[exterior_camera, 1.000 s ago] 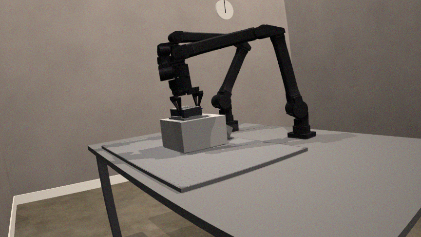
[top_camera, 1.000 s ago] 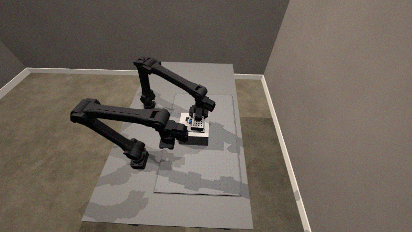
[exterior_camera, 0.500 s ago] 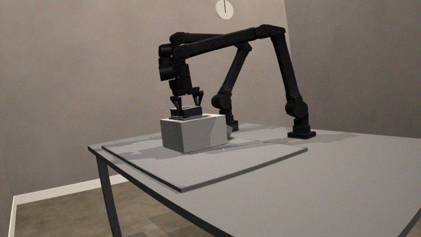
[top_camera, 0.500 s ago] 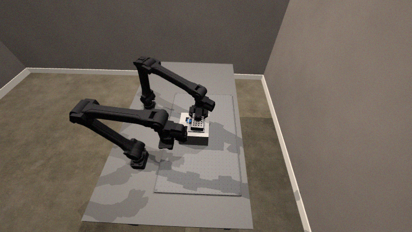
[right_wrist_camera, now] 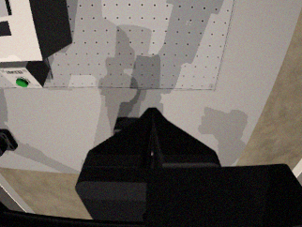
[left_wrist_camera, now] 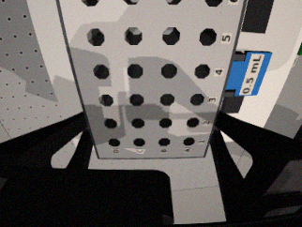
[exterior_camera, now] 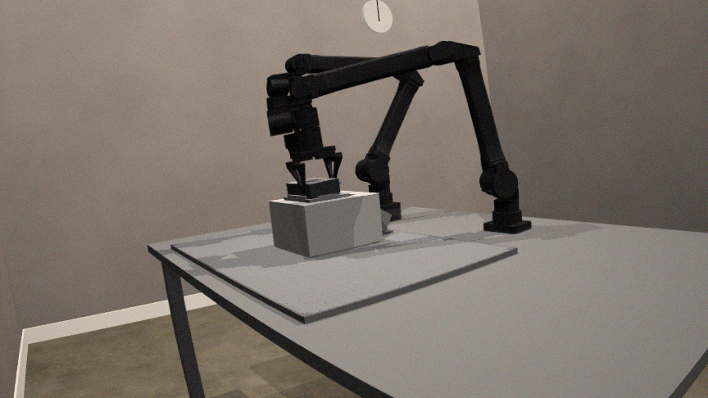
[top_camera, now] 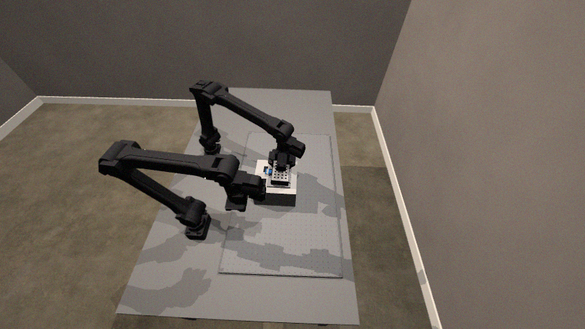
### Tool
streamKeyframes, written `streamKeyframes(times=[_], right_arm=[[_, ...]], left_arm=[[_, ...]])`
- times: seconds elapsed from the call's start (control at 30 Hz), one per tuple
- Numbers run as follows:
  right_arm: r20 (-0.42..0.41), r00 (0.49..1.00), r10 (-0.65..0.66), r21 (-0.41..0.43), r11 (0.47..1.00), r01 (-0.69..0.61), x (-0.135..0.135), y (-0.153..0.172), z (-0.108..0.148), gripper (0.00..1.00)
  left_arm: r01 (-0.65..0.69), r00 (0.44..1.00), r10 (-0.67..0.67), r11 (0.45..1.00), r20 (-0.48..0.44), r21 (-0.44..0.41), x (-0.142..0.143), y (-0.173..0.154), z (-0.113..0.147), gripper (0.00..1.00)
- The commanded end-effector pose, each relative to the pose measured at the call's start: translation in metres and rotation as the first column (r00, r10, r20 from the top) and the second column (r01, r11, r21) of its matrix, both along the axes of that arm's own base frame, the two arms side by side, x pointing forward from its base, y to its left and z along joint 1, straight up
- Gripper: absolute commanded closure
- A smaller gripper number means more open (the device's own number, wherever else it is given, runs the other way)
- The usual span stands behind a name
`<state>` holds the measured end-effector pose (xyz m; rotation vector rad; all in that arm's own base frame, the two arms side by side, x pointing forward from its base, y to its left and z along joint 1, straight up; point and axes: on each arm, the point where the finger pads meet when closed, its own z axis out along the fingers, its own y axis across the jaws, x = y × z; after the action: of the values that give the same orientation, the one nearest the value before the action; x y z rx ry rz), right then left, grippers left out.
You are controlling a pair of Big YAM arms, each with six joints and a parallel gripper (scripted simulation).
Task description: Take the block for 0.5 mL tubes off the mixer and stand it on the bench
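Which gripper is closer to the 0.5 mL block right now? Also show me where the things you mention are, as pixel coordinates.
Left. The left gripper (top_camera: 281, 164) (exterior_camera: 317, 187) (left_wrist_camera: 151, 114) is clamped across the block (top_camera: 280, 177) (exterior_camera: 324, 188) (left_wrist_camera: 151, 84), a finger on either side; the right gripper (top_camera: 235, 208) (right_wrist_camera: 152, 114), shut, hangs off to one side, apart from it.
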<state>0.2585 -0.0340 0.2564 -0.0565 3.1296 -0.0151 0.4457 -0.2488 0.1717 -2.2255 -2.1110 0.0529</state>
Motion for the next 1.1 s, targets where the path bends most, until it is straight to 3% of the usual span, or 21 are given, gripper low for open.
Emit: streamKeyframes(times=[0.0,1.07], right_arm=[[0.014,1.0,0.017,-0.003,1.0,-0.017,-0.0007,0.0015,0.0053,1.0],[0.006,1.0,0.013,0.001,1.0,-0.013,-0.0034,0.0021,0.0049,1.0]], left_arm=[[0.033,0.999,-0.033,0.999,0.018,-0.01,-0.0059,-0.0038,0.0136,1.0],[0.043,0.999,-0.043,0.999,0.019,-0.009,-0.0051,-0.0038,0.0141,1.0]])
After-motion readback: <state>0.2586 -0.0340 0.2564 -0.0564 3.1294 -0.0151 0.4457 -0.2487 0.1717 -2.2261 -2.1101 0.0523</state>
